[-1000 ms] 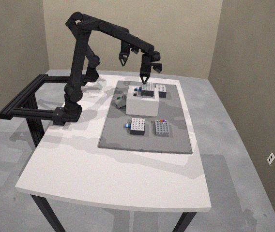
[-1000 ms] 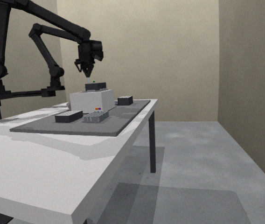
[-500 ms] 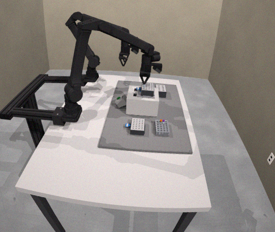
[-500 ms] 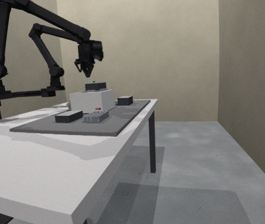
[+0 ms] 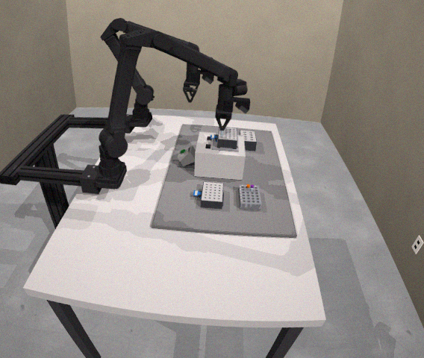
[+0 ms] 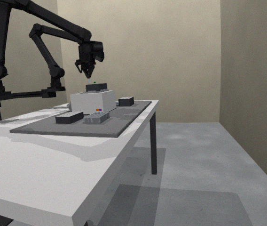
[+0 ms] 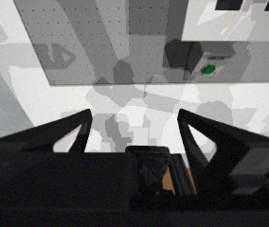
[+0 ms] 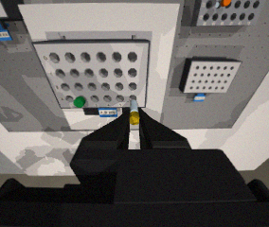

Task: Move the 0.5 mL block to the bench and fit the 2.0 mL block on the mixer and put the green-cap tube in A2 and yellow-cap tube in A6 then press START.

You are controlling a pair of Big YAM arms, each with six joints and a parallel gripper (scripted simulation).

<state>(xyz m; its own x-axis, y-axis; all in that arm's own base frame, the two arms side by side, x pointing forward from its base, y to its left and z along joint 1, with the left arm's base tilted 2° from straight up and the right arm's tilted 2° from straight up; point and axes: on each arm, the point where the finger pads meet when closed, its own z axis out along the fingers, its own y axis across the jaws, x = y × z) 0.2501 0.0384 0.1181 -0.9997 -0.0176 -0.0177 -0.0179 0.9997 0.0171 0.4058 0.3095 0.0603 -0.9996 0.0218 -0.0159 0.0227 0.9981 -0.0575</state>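
Observation:
My right gripper point(image 5: 222, 128) point(image 6: 88, 77) point(image 8: 134, 113) is shut on the yellow-capped tube point(image 6: 89, 81) point(image 8: 134, 105), which hangs near upright with its lower end at the rightmost front-row bore of the mixer's block; how deep it reaches is unclear. The large-bore block point(image 5: 227, 142) point(image 6: 96, 87) point(image 8: 94, 64) looks flat on the mixer point(image 5: 219, 166) point(image 6: 86, 103) point(image 8: 164, 71). The green-capped tube point(image 6: 94, 82) point(image 8: 79, 101) stands in its second front-row bore. My left gripper point(image 5: 189, 99) point(image 7: 134, 113) is open and empty, high up. The green START button point(image 5: 182, 151) point(image 7: 208, 69) is on the mixer's sloped panel.
The small-bore block point(image 5: 212, 193) point(image 6: 69, 118) point(image 8: 213, 71) stands on the mat point(image 5: 189, 219) beside the mixer. The rack point(image 5: 249, 198) point(image 6: 96, 118) behind it holds orange- and purple-capped tubes. Another block point(image 5: 250, 145) point(image 6: 125, 101) stands beyond the mixer.

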